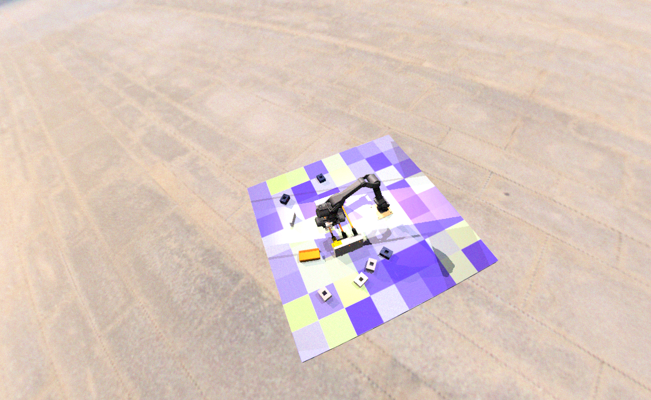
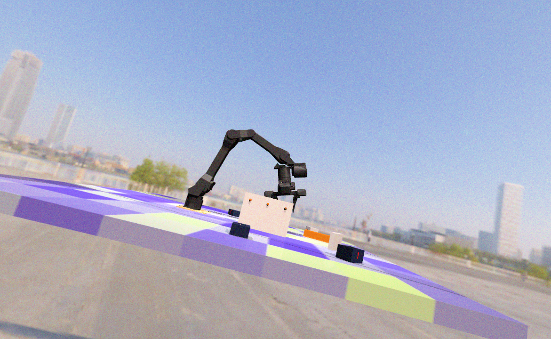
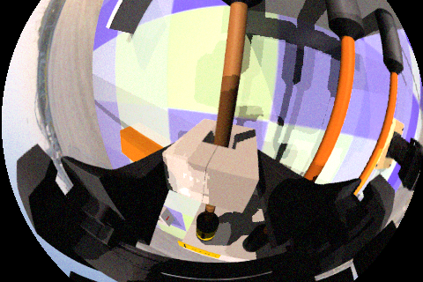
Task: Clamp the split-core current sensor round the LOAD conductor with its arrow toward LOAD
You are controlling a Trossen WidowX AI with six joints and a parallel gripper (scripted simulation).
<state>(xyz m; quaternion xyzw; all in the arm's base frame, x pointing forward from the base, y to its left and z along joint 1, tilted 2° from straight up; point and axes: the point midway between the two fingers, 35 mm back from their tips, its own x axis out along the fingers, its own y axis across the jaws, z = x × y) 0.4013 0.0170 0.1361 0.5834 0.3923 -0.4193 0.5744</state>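
We pinch the beige sensor (image 3: 231,172) between the fingers of our gripper (image 1: 329,226) (image 3: 217,150); the brown conductor (image 3: 233,57) passes through it, toward twelve o'clock in the wrist view.

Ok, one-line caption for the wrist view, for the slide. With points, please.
Gripper (image 1: 331,226) (image 3: 217,150) shut on the beige split-core sensor (image 3: 211,165), which sits around the brown conductor (image 3: 234,48).

Three dark blocks (image 1: 282,200) (image 2: 239,230): two near the desk's upper edge. Three pale blocks (image 1: 358,280) lie toward its lower edge. Three conductors (image 1: 348,218) (image 3: 347,75), one orange block (image 1: 309,255) (image 2: 316,235) (image 3: 137,144).
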